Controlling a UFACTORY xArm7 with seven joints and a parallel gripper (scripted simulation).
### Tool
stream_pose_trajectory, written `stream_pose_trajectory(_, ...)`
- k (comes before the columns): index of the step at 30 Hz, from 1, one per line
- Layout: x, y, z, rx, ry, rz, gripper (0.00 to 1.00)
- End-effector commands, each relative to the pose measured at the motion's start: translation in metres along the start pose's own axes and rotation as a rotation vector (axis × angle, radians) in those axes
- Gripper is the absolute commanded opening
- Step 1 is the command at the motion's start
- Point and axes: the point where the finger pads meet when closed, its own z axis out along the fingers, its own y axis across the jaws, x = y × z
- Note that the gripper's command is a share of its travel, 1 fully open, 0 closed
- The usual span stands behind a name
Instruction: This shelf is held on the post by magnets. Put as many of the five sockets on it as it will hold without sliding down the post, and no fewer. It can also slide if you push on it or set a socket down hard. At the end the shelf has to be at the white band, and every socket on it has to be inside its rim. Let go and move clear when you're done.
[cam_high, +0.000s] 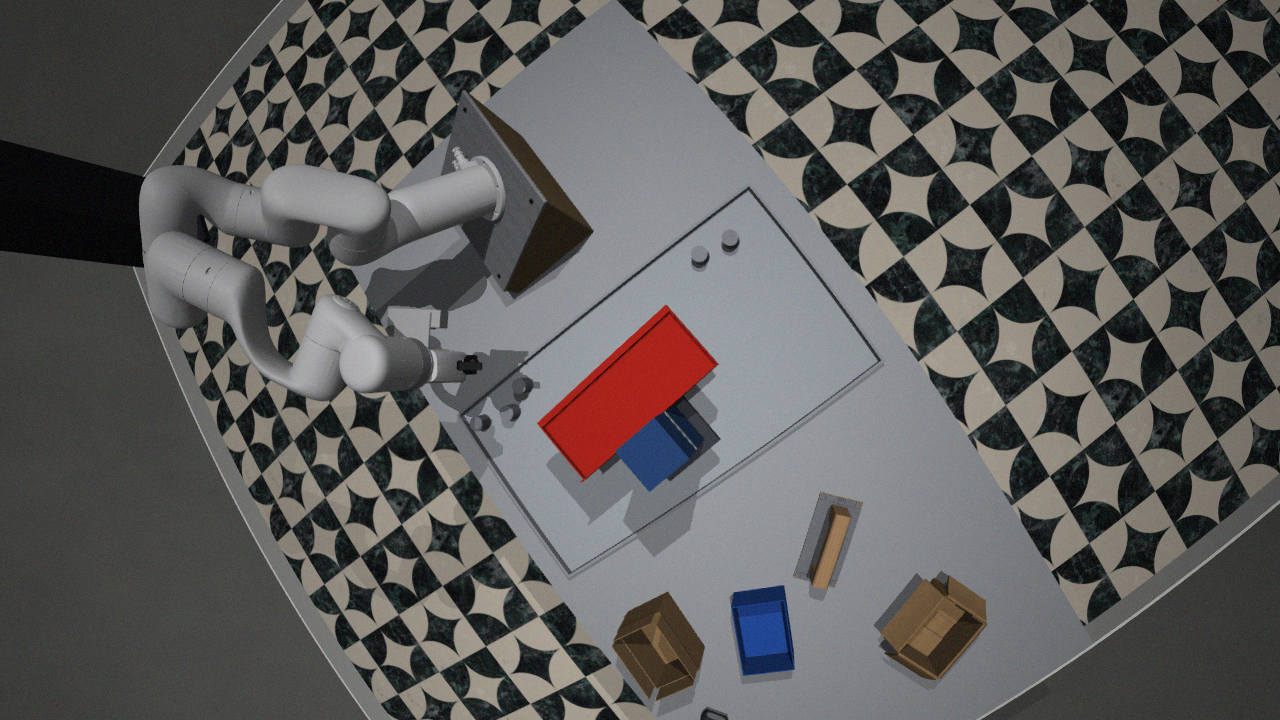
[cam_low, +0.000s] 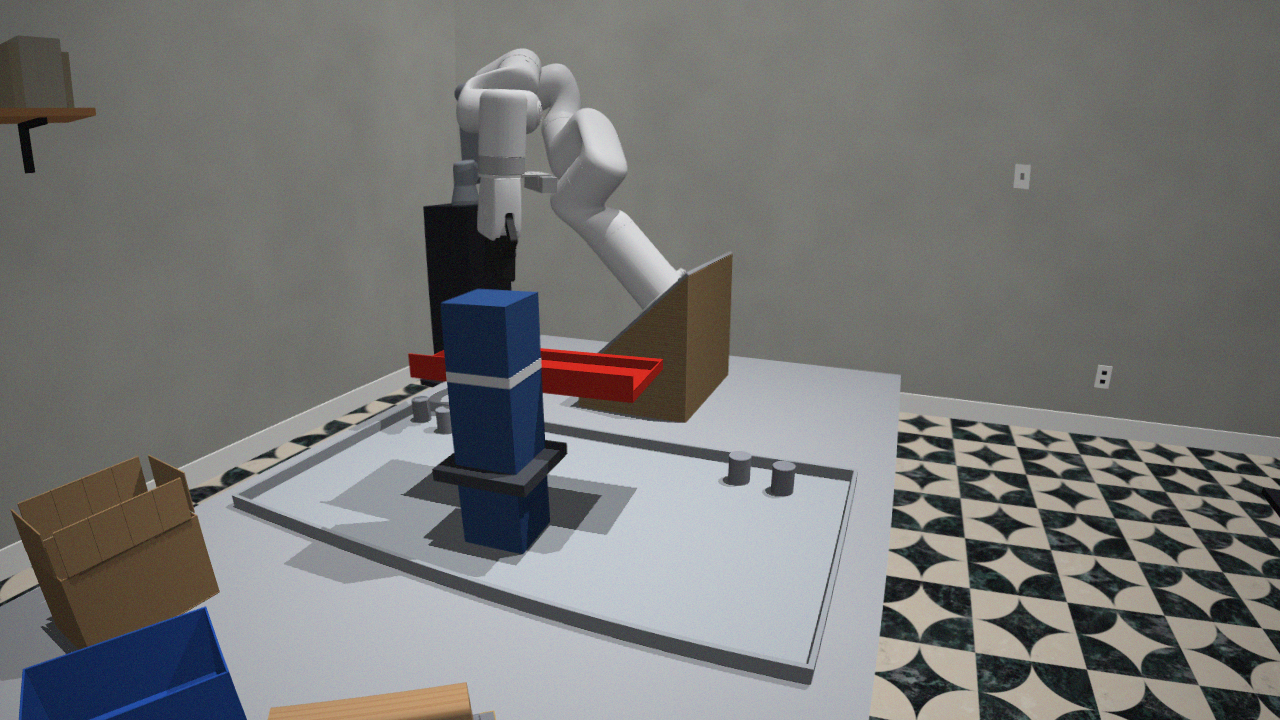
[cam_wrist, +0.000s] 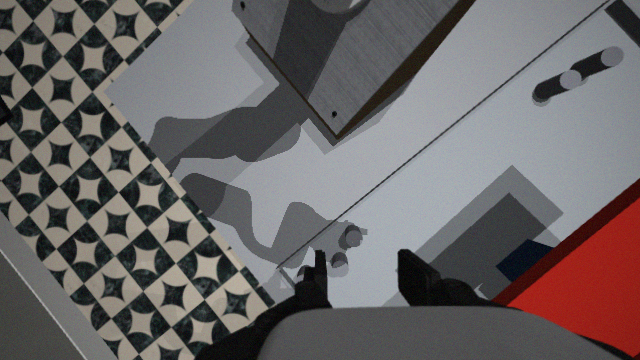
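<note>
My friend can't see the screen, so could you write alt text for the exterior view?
A white robot arm holds its open gripper above a table, behind a blue post with a white band. A red shelf sits at the band's height; grey sockets stand around it on the tabletop.

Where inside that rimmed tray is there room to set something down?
Widest: the tray stretch from the two sockets, one, to the far corner, beside the red shelf. Crowded: the corner with three sockets, and around the blue post.
</note>
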Motion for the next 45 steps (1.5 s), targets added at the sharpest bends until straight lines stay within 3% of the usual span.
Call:
stream_pose_trajectory(1, -0.002, -0.024, 0.007, -0.073, 0.016, -0.177, 0.61)
stream_pose_trajectory(24, -0.002, -0.03, 0.015, -0.095, 0.018, -0.252, 0.61)
stream_pose_trajectory(30, -0.007, -0.023, 0.031, -0.095, 0.018, -0.252, 0.61)
stream_pose_trajectory(37, -0.024, -0.001, 0.084, -0.095, 0.018, -0.252, 0.61)
stream_pose_trajectory(45, -0.036, 0.014, 0.122, -0.095, 0.018, -0.252, 0.61)
